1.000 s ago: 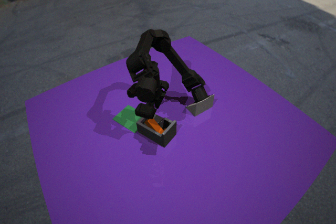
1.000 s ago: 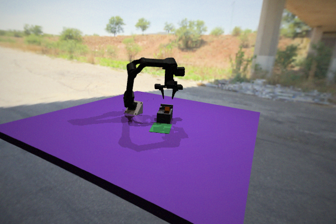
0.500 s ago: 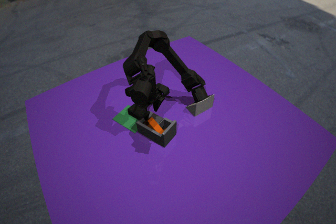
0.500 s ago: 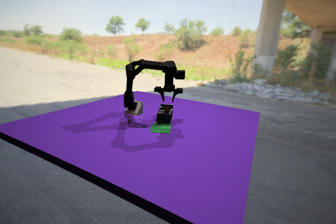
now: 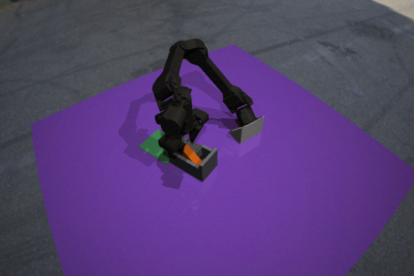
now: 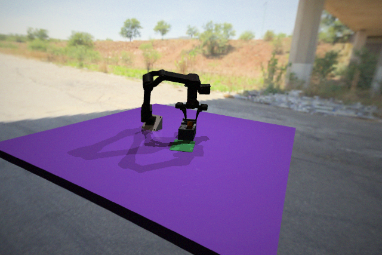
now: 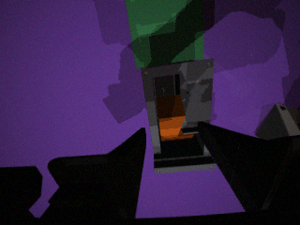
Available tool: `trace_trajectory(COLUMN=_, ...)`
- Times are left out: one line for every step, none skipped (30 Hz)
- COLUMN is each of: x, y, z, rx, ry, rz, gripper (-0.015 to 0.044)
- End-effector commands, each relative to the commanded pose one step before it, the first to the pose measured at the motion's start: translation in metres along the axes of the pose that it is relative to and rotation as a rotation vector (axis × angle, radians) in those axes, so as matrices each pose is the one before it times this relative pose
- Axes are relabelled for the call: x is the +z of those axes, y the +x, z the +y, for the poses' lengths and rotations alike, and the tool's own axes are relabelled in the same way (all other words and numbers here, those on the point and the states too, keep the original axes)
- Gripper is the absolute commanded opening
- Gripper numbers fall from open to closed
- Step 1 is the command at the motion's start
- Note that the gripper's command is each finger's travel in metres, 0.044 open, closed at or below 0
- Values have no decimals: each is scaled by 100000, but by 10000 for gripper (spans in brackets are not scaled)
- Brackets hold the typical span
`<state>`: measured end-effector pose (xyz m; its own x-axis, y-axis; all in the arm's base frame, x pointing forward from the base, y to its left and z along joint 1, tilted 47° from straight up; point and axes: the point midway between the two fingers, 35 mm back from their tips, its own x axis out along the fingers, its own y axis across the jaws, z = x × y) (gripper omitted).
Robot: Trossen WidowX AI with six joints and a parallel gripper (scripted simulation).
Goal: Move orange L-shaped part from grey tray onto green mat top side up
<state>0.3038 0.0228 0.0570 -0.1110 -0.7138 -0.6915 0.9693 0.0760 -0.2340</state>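
Observation:
The orange L-shaped part [image 5: 192,154] [image 6: 190,124] [image 7: 170,109] lies tilted in the grey tray [image 5: 207,165] [image 6: 186,135] [image 7: 201,100], with one end raised above the pocket. My gripper [image 5: 185,141] [image 6: 190,119] [image 7: 171,128] is open and hangs low over the tray, one finger on each side of the raised end, not closed on it. The green mat [image 5: 151,142] [image 6: 182,146] [image 7: 155,28] lies flat next to the tray, on the side away from the arm's base, partly in the arm's shadow. The arm hides part of the tray in the top view.
The arm's grey base block [image 5: 248,129] [image 6: 153,123] [image 7: 277,121] stands close behind the tray. Everything rests on a large purple sheet [image 5: 267,199] [image 6: 154,178] [image 7: 56,84] over asphalt.

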Motion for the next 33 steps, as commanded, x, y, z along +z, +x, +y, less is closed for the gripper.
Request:
trace_trajectory(x=108, y=927, z=-114, rx=-681, ry=-486, rz=-341, gripper=280)
trace_trajectory(x=1, y=162, z=2, rx=2, ry=2, rz=-4, gripper=280)
trace_trajectory(x=1, y=162, z=1, rx=1, ry=2, rz=-5, gripper=280)
trace_trajectory(x=1, y=162, z=0, rx=1, ry=3, rz=-6, gripper=280)
trace_trajectory(x=2, y=162, z=-1, rx=0, ry=3, rz=-6, gripper=280)
trace_trajectory(x=2, y=162, z=-2, rx=0, ry=3, rz=-7, gripper=280)
trace_trajectory(x=2, y=162, z=-3, rx=-1, ry=3, rz=-8, gripper=280)
trace_trajectory(x=2, y=162, z=-4, rx=-1, ry=3, rz=-9, gripper=280)
trace_trajectory(x=2, y=162, z=-5, rx=-2, ry=3, rz=-10, gripper=280)
trace_trajectory(x=2, y=161, z=-6, rx=-3, ry=4, rz=-10, gripper=280)
trace_trajectory(x=2, y=161, z=-7, rx=-3, ry=4, rz=-11, gripper=280)
trace_trajectory(x=2, y=161, z=-8, rx=-4, ry=4, rz=-12, gripper=280)
trace_trajectory(x=2, y=161, z=-10, rx=-4, ry=4, rz=-13, gripper=280)
trace_trajectory(x=2, y=161, z=-11, rx=-5, ry=4, rz=-13, gripper=280)
trace_trajectory(x=2, y=161, z=-12, rx=-5, ry=4, rz=-14, gripper=280)
trace_trajectory(x=2, y=161, z=-13, rx=-6, ry=5, rz=-15, gripper=280)
trace_trajectory(x=2, y=160, z=-14, rx=-7, ry=5, rz=-16, gripper=280)
trace_trajectory(x=2, y=129, z=-12, rx=-6, ry=4, rz=-13, gripper=280)
trace_trajectory(x=1, y=78, z=-7, rx=-4, ry=2, rz=-8, gripper=280)
trace_trajectory(x=0, y=26, z=-3, rx=-1, ry=1, rz=-3, gripper=280)
trace_trajectory(x=0, y=0, z=0, rx=0, ry=0, rz=0, gripper=280)
trace_trajectory(x=0, y=0, z=0, rx=0, ry=0, rz=0, gripper=280)
trace_trajectory(x=-65, y=-386, z=140, rx=474, ry=539, rz=340, gripper=254)
trace_trajectory(x=0, y=0, z=0, rx=0, ry=0, rz=0, gripper=228)
trace_trajectory(x=0, y=0, z=0, rx=0, ry=0, rz=0, gripper=201)
trace_trajectory(x=0, y=0, z=0, rx=0, ry=0, rz=0, gripper=175)
trace_trajectory(x=0, y=0, z=0, rx=0, ry=0, rz=0, gripper=149)
trace_trajectory(x=0, y=0, z=0, rx=0, ry=0, rz=0, gripper=142)
trace_trajectory(x=0, y=0, z=0, rx=0, ry=0, rz=0, gripper=135)
trace_trajectory(x=0, y=0, z=0, rx=0, ry=0, rz=0, gripper=129)
trace_trajectory(x=0, y=0, z=0, rx=0, ry=0, rz=0, gripper=122)
trace_trajectory(x=0, y=0, z=0, rx=0, ry=0, rz=0, gripper=115)
trace_trajectory(x=0, y=0, z=0, rx=0, ry=0, rz=0, gripper=109)
